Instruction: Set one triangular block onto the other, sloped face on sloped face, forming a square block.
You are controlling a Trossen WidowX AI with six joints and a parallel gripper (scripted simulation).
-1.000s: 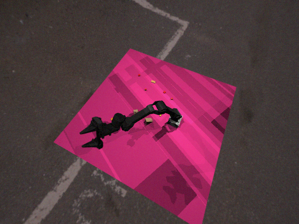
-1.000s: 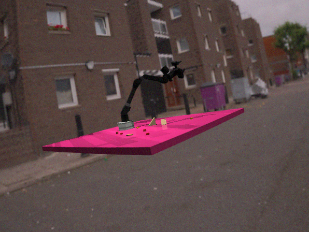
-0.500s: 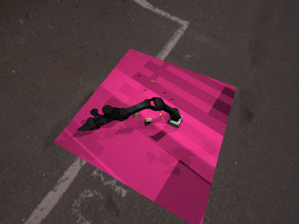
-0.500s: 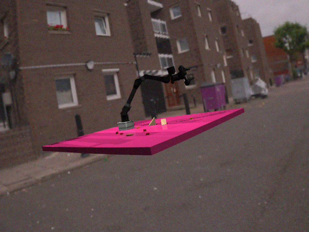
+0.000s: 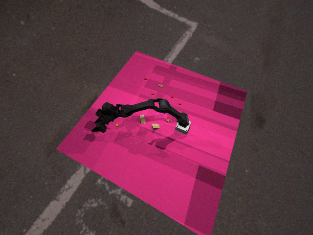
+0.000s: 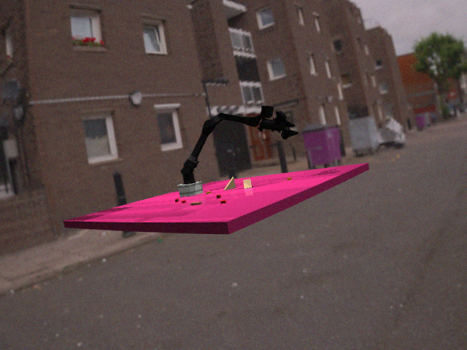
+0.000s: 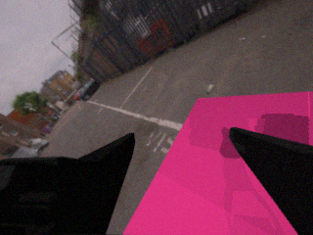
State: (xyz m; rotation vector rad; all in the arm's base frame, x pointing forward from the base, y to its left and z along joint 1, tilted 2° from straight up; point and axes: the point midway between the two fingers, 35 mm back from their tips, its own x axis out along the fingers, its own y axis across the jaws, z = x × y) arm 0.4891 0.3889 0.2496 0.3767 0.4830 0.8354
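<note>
One triangular block, pale tan, rests on the pink table nearer the arm's base; its wedge shape shows in the exterior view. The other triangular block stands a little farther out from the base. The two are apart, with a gap between them. My gripper is open and empty, high above the table's far side and well away from both blocks. Neither block shows in the wrist view.
A flat tan piece lies on the table, with several small red pieces around it, one of them a red piece. Small orange pieces lie near the base and farther out. The arm's upper links pass above the block area.
</note>
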